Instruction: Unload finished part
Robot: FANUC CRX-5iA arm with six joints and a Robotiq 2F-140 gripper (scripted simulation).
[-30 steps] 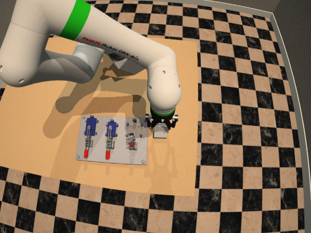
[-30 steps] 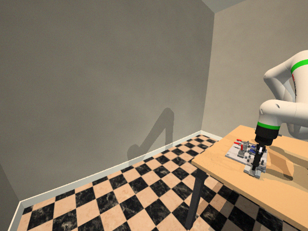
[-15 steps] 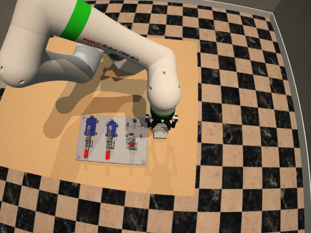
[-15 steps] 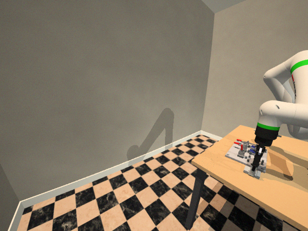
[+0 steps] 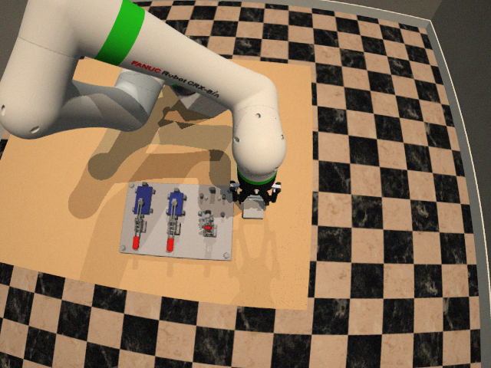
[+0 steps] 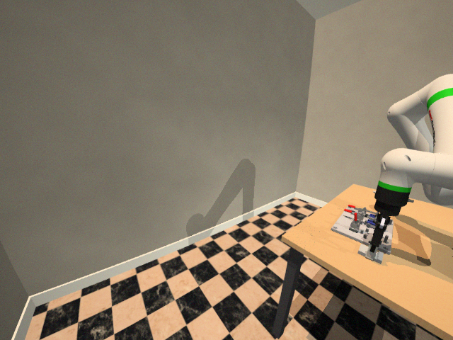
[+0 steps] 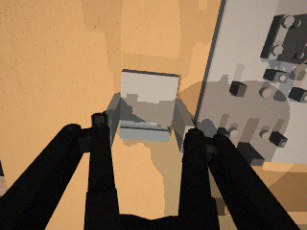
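My gripper (image 5: 255, 198) is shut on the finished grey part (image 5: 252, 209), the one with the milled slot, just to the right of the fixture plate (image 5: 179, 220). In the wrist view my fingers pinch the part (image 7: 148, 107) by its two sides, low over the wooden table or on it; I cannot tell which. Two blue blanks (image 5: 143, 199) (image 5: 176, 203) lie in the left and middle nests, each under a clamp with a red handle (image 5: 135, 242) (image 5: 170, 244). The right nest (image 5: 212, 202) is empty, and its clamp (image 5: 205, 225) stands open.
The fixture plate also shows in the wrist view (image 7: 254, 86) at the right, with pins and rest pads on it. The table's right edge (image 5: 310, 190) is a short way right of the part. The robot's arm (image 5: 166, 75) spans the back of the table.
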